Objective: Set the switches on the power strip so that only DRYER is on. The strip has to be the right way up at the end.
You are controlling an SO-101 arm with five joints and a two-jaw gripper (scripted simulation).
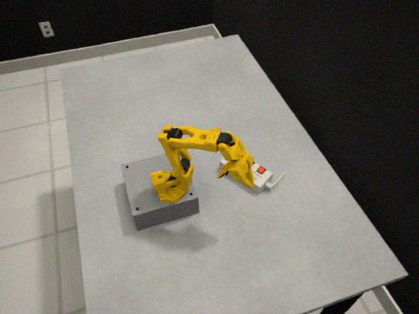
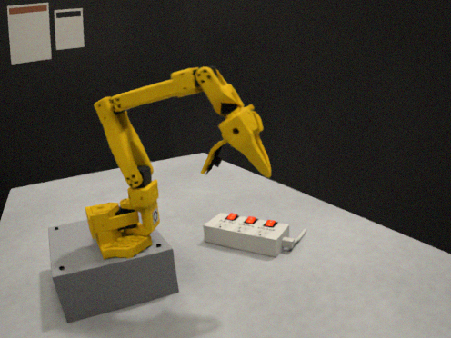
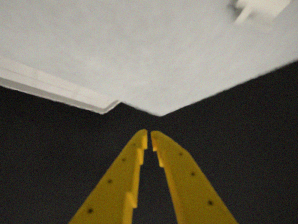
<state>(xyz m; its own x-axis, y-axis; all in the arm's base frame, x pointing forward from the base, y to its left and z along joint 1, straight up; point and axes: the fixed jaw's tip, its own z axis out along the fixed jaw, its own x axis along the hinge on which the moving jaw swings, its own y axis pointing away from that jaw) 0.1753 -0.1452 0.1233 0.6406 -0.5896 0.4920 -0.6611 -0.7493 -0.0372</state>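
Observation:
The white power strip [image 2: 246,233] lies flat on the grey table with its switches facing up. Its three rocker switches [image 2: 251,221] all show red, and their labels are too small to read. A short cable stub [image 2: 296,238] sticks out of its right end. My yellow gripper [image 2: 265,171] is shut and empty. It hangs well above the strip and points down. In the top view the gripper [image 1: 242,170] covers most of the strip [image 1: 262,175], so only one red switch [image 1: 261,170] shows. In the wrist view the shut fingertips point past the table edge, and the strip's end [image 3: 261,8] is at the top right.
My arm stands on a grey base block [image 2: 111,273] to the left of the strip. The table's right edge [image 1: 338,169] drops off into the dark not far beyond the strip. A white tiled floor [image 1: 25,139] lies to the left of the table.

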